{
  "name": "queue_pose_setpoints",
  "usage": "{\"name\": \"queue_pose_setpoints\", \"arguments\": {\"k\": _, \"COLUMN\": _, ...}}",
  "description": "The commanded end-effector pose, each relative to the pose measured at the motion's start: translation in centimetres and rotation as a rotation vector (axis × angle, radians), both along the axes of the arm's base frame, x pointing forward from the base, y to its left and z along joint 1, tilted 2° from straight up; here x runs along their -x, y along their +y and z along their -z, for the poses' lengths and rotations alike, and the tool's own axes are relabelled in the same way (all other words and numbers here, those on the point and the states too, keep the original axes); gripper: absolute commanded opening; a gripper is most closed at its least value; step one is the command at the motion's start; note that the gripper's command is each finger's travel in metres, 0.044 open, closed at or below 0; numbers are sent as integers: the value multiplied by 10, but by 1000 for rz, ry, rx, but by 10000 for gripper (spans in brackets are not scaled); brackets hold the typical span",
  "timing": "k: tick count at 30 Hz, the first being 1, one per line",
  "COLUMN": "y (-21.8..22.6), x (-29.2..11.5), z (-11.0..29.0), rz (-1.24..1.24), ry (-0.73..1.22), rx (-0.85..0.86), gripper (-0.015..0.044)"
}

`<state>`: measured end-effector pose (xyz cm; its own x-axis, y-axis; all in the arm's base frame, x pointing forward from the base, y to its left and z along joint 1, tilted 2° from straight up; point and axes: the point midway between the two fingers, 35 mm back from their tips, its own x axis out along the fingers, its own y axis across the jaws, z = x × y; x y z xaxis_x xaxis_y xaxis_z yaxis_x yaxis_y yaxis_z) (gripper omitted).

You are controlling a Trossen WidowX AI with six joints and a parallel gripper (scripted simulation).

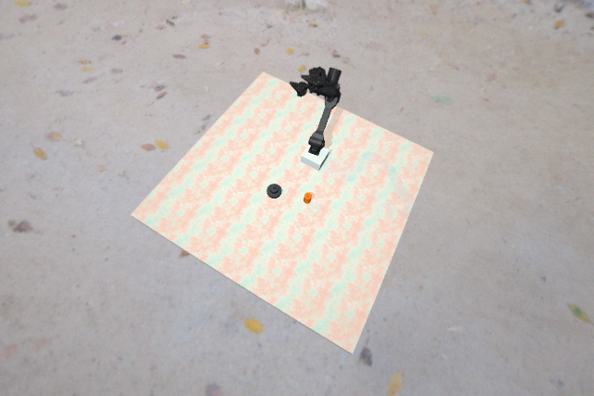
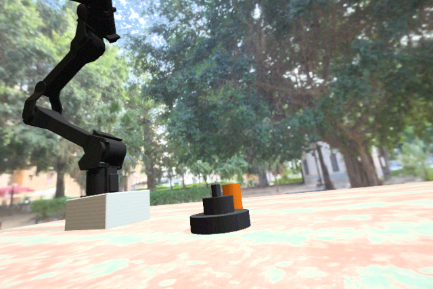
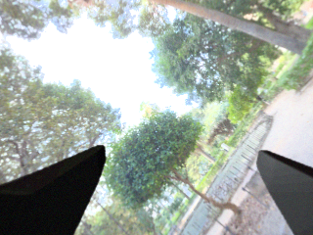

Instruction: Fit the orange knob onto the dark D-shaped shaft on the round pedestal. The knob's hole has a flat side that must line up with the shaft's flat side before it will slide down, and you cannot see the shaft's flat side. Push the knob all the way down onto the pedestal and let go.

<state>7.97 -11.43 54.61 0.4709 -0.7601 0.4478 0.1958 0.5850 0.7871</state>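
The orange knob (image 1: 307, 198) (image 2: 237, 193) stands upright on the patterned mat. In the exterior view it is partly hidden behind the round pedestal (image 1: 270, 193) (image 2: 220, 223). The dark shaft (image 2: 215, 190) sticks up bare from the pedestal's raised middle; its flat side cannot be made out. My gripper (image 1: 295, 79) (image 3: 180, 154) is wide open and empty. It is high above the mat, far from the knob and the pedestal, and points upward; in the exterior view its fingers reach the top edge. The wrist view shows only trees, sky and ground between the fingers.
The white base block (image 1: 309, 160) (image 2: 127, 209) carries the arm, behind the knob and pedestal in the top view. The patterned mat (image 1: 288, 267) (image 2: 314, 243) lies under everything. In the top view the pedestal is a short way left of the knob.
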Motion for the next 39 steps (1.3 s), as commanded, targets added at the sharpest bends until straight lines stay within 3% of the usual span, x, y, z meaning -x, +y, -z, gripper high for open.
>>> {"name": "queue_pose_setpoints", "arguments": {"k": 1, "y": 11, "x": -67, "z": 19, "rz": -89, "ry": 217, "rx": 48, "gripper": 440}}
{"name": "queue_pose_setpoints", "arguments": {"k": 11, "y": 52, "x": -204, "z": 112, "rz": -349, "ry": 765, "rx": 127, "gripper": 440}}
{"name": "queue_pose_setpoints", "arguments": {"k": 20, "y": 96, "x": -269, "z": 237, "rz": -612, "ry": 1275, "rx": 128, "gripper": 440}}
{"name": "queue_pose_setpoints", "arguments": {"k": 27, "y": 131, "x": -272, "z": 343, "rz": -838, "ry": 1690, "rx": 53, "gripper": 440}}
{"name": "queue_pose_setpoints", "arguments": {"k": 33, "y": 160, "x": -239, "z": 426, "rz": -1041, "ry": 2076, "rx": -103, "gripper": 440}}
{"name": "queue_pose_setpoints", "arguments": {"k": 36, "y": 170, "x": -220, "z": 450, "rz": -1108, "ry": 2217, "rx": -187, "gripper": 440}}
{"name": "queue_pose_setpoints", "arguments": {"k": 39, "y": 179, "x": -222, "z": 451, "rz": -1114, "ry": 2226, "rx": -194, "gripper": 440}}
